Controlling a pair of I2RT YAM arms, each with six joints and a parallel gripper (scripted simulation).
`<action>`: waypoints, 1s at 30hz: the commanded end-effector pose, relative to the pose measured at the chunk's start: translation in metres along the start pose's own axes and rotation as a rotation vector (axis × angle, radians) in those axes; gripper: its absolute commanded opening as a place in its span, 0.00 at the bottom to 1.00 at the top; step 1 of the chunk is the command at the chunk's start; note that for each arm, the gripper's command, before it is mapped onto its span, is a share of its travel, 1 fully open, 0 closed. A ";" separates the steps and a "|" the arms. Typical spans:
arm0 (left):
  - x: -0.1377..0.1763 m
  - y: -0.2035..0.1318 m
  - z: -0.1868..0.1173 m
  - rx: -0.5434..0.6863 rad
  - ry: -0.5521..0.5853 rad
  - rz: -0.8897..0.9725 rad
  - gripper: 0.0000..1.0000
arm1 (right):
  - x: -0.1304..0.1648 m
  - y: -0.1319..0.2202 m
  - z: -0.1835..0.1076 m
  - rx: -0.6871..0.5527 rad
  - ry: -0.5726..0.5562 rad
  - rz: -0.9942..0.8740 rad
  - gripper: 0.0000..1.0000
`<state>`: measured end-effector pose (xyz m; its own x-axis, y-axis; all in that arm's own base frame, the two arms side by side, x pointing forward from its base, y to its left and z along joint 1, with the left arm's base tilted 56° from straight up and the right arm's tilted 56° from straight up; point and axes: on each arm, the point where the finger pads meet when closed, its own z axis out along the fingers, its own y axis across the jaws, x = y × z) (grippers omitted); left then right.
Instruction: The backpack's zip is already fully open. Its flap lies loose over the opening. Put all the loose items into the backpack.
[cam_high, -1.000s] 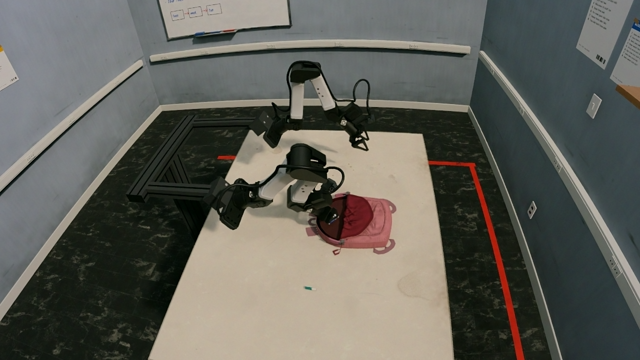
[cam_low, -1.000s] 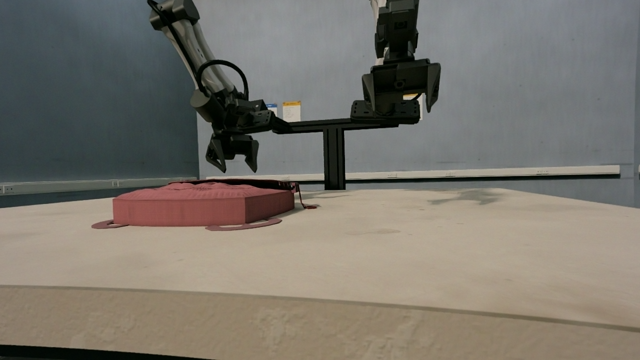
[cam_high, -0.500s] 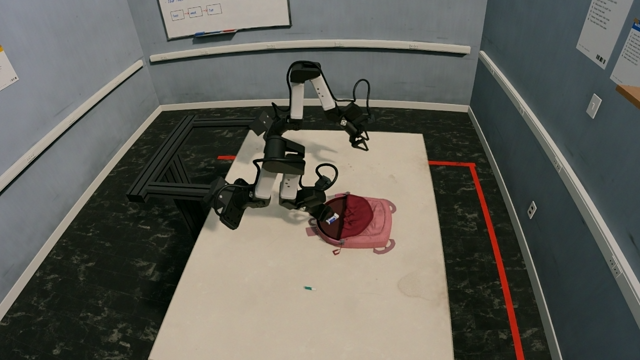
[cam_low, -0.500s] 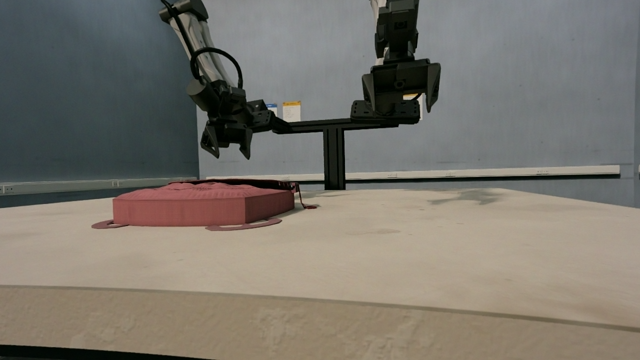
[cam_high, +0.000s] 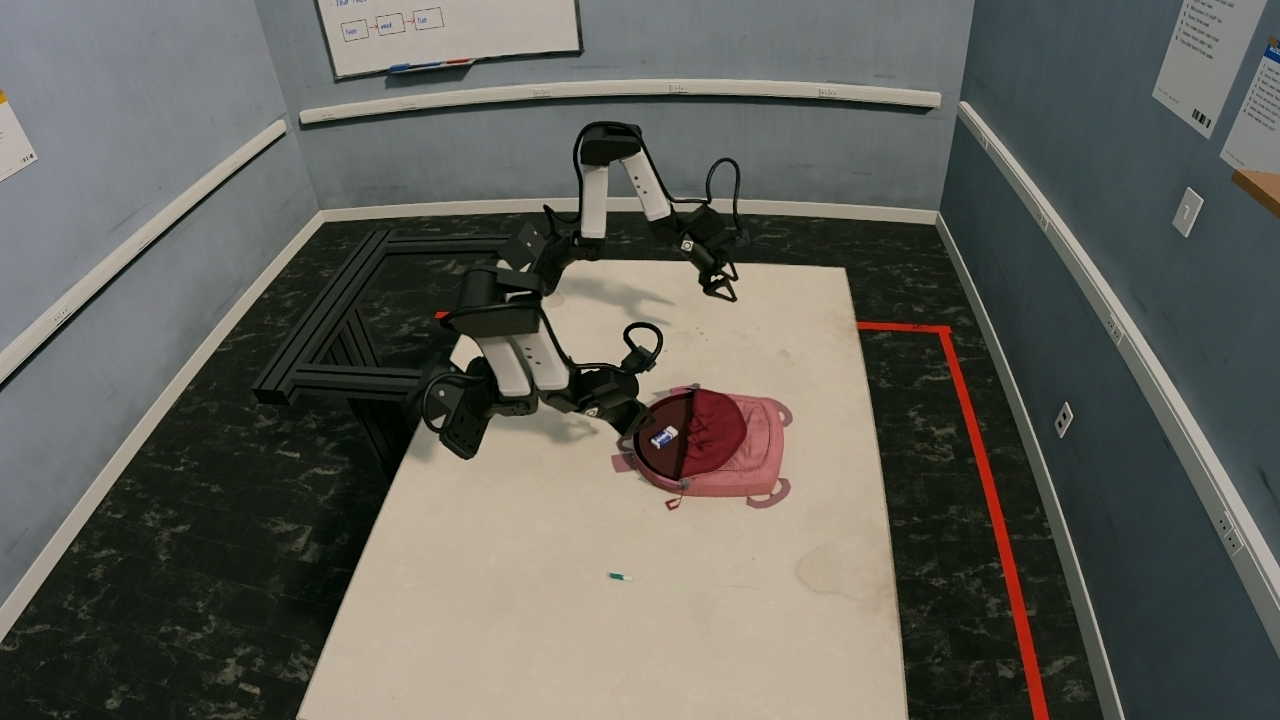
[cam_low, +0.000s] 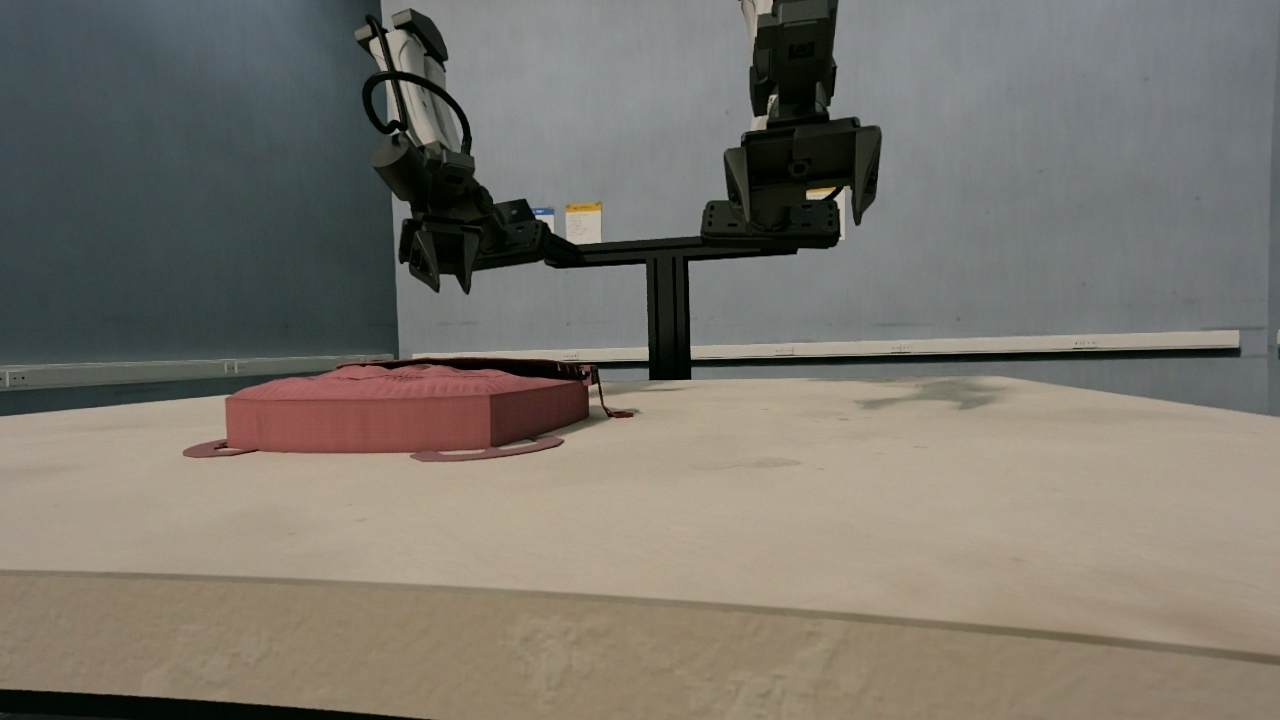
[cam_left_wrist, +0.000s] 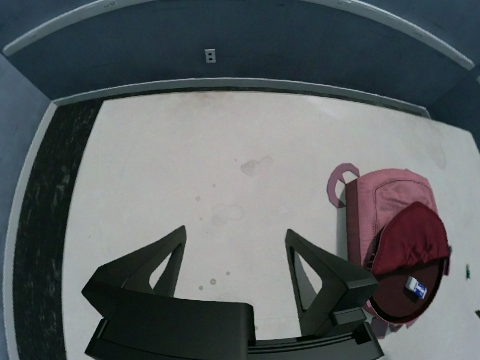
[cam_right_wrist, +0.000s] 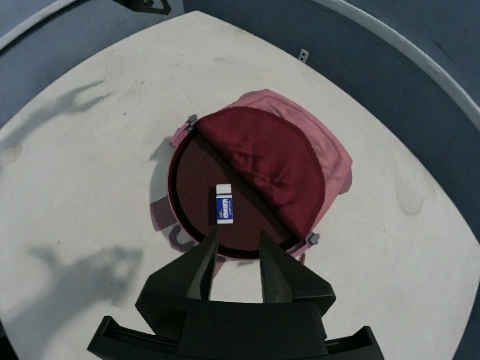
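The pink backpack (cam_high: 760, 447) (cam_low: 384, 420) (cam_left_wrist: 365, 215) (cam_right_wrist: 330, 145) lies flat on the tabletop (cam_high: 537, 644) (cam_low: 805, 519) (cam_left_wrist: 150, 150) (cam_right_wrist: 390, 240), its dark red flap (cam_high: 716, 431) (cam_left_wrist: 415, 235) (cam_right_wrist: 270, 155) folded back from part of the opening. Inside, the blue-and-white eraser (cam_high: 664, 437) (cam_left_wrist: 416, 288) (cam_right_wrist: 224, 204) rests on the dark lining (cam_high: 651, 456) (cam_left_wrist: 395, 300) (cam_right_wrist: 200, 180). A small green-and-white item (cam_high: 619, 576), too small to name surely, lies outside the backpack on the tabletop, well apart from it.

The right pincer (cam_low: 452, 291) (cam_right_wrist: 239, 234) is partly spread, with nothing between its fingers, raised above the tabletop near the backpack's open end. The left pincer (cam_high: 735, 297) (cam_low: 794, 219) (cam_left_wrist: 236, 233) is spread wide and empty, also raised, well apart from the backpack. In the right wrist view, the eraser shows just beyond the fingertips, apart from them.
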<state>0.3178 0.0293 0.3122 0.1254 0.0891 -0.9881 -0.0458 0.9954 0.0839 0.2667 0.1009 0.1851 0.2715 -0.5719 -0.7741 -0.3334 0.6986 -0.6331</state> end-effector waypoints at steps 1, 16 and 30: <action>-0.008 0.001 -0.003 -0.002 -0.027 0.003 0.90 | 0.006 -0.004 -0.015 0.030 0.120 0.140 0.37; -0.008 0.001 -0.003 -0.002 -0.027 0.003 0.90 | 0.032 -0.040 -0.085 0.299 0.322 0.577 0.37; -0.008 0.001 -0.003 -0.002 -0.027 0.003 0.90 | 0.045 -0.046 -0.103 0.386 0.555 0.817 0.37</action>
<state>0.3178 0.0293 0.3122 0.1254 0.0891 -0.9881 -0.0458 0.9954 0.0839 0.2143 0.0048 0.1871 -0.3255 0.0368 -0.9448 0.0388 0.9989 0.0255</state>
